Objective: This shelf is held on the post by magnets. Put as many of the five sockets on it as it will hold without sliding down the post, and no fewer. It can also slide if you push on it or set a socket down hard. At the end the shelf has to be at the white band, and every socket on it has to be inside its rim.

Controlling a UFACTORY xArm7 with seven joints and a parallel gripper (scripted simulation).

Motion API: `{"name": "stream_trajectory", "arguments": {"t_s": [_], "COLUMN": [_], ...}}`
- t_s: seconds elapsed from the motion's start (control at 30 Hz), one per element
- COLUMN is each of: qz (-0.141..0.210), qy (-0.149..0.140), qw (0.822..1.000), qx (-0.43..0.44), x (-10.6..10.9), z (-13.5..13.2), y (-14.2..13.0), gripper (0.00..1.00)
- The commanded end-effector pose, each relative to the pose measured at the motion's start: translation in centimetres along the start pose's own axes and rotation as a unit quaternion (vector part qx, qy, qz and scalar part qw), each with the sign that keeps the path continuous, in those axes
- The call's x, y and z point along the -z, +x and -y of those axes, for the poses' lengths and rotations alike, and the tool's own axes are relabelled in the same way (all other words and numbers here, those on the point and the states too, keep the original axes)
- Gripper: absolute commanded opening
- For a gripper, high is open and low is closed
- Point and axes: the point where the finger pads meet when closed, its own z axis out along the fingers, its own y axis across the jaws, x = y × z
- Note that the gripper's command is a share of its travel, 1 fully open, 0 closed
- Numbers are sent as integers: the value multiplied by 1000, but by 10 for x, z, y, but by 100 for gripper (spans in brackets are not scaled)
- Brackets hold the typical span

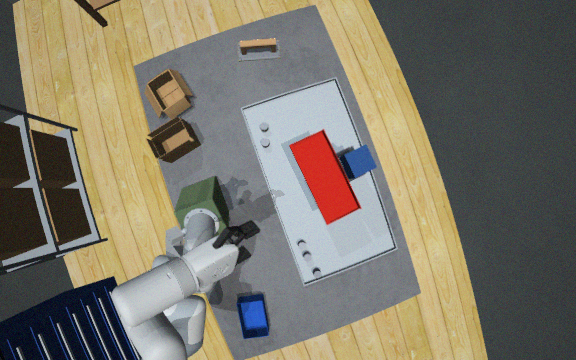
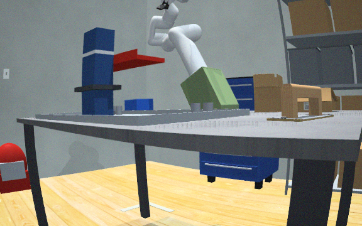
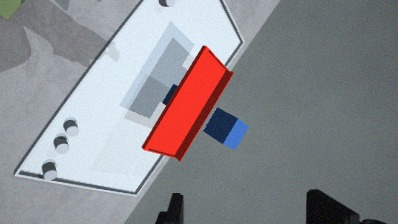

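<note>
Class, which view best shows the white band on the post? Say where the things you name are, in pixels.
The exterior view: the white band (image 2: 98, 53) crosses the blue post (image 1: 360, 162) (image 2: 97, 72) (image 3: 227, 128) in plain sight, near its top. The top and wrist views show the post, but no band can be made out.

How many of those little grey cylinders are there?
5: two near one corner of the pale tray, three near another. The red shelf could hide more.

Workshop or storeroom: tall grey metal shelving (image 2: 335, 39) with brown cardboard boxes (image 2: 310, 18); blue metal drawer cabinet (image 1: 68, 320) (image 2: 231, 166).
</note>
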Motion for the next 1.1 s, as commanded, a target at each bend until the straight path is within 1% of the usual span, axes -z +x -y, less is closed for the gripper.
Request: {"name": "stream_trajectory", "arguments": {"t_s": [0.0,0.27,0.33,0.4,0.47,0.5,0.53,0.6,0.63,0.67,0.7,0.83,0.9,1.0,1.03,1.07], "qz": [0,0,-6,-23,-51,-51,-66,-66,-81,-81,-95,-95,-114,-114,-119,-119], "qy": [-1,-1,8,35,85,85,117,117,153,153,192,192,269,269,304,304], "qw": [1000,1000,1000,999,995,995,990,990,982,982,973,973,946,946,930,930], "qx": [0,-1,-3,-12,-33,-33,-49,-49,-68,-68,-92,-92,-144,-144,-169,-169], "x": [1,1,-4,-19,-47,-47,-65,-65,-85,-85,-107,-107,-150,-150,-170,-170], "z": [-1,-1,-2,-6,-9,-9,-9,-9,-6,-6,-2,-2,14,14,23,23], "y": [0,0,3,11,26,26,34,34,43,43,51,51,67,67,73,73], "gripper": [100,100,100,100,100,100,100,100,100,100,100,100,100,100,100,100]}}
